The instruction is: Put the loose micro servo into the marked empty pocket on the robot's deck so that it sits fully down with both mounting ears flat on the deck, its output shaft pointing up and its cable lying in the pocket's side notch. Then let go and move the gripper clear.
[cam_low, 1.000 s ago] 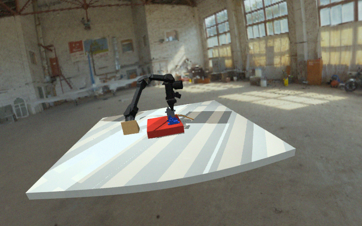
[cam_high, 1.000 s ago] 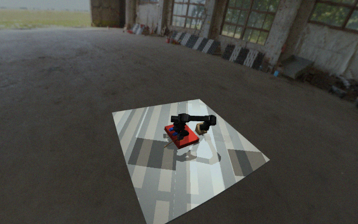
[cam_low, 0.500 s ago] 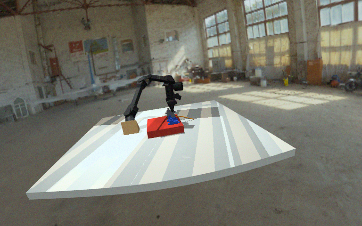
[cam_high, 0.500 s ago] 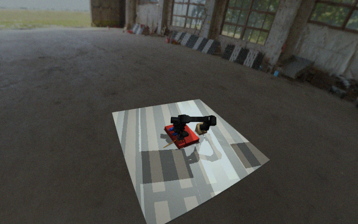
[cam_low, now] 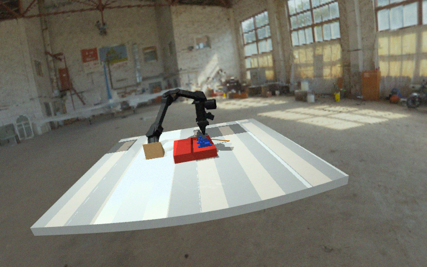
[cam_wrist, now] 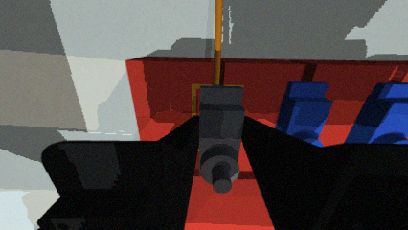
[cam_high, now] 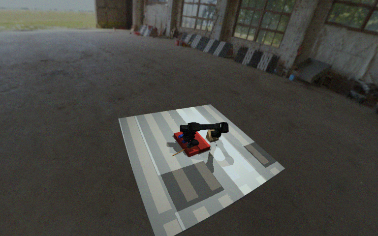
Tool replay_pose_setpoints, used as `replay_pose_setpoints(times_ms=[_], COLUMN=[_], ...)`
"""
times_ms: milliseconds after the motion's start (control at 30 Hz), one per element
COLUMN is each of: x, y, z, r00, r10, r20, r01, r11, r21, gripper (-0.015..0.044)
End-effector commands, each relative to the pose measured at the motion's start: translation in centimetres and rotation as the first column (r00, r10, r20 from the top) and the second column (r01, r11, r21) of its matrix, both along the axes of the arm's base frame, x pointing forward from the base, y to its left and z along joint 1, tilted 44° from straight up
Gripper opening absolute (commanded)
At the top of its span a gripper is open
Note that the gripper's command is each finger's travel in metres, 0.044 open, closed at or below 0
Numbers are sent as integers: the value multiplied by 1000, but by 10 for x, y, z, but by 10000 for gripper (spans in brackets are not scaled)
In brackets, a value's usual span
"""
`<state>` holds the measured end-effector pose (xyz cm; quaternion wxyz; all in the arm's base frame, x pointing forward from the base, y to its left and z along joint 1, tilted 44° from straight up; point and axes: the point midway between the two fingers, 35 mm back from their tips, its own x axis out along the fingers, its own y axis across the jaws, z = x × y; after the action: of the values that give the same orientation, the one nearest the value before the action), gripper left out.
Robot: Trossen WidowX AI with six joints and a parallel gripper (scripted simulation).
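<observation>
At lower centre of the wrist view, black gripper (cam_high: 191, 143) (cam_low: 203, 133) (cam_wrist: 219, 122) clamps dark-grey plastic micro servo (cam_wrist: 221, 120) by its sides. Body probably light, stiff; orange cable (cam_high: 178, 152) (cam_low: 221, 140) (cam_wrist: 218, 43) likely bendy, so keep the side grip.

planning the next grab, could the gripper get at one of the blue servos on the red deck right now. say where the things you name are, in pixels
Probably not yet: the gripper (cam_wrist: 219, 122) is shut on the grey servo (cam_wrist: 221, 112), though nothing seems to cover the blue servos (cam_low: 204, 142) (cam_wrist: 306, 112) from above.

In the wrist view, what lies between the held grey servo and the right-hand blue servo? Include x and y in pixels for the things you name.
The gripper's right-hand finger (cam_wrist: 297, 177) and the other blue servo (cam_wrist: 306, 112), in the wrist view.
</observation>
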<state>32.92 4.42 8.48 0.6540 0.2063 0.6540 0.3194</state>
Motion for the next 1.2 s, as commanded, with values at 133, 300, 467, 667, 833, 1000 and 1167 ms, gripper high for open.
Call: replay_pose_setpoints(times_ms=[133,300,467,667,833,1000,1167], x=[-1,-1,-1,-2,-2,-2,-2], y=[5,7,11,14,17,16,15], z=[-6,-9,-12,-16,-19,-17,-15], r00=[1000,1000,1000,1000,1000,1000,1000], r10=[-9,-9,-9,-9,-9,-9,-9], r20=[-3,-3,-3,-3,-3,-3,-3], r01=[9,9,9,9,9,9,9], r11=[1000,1000,1000,1000,1000,1000,1000], r21=[5,5,5,5,6,5,5], gripper=[0,0,0,0,0,131,187])
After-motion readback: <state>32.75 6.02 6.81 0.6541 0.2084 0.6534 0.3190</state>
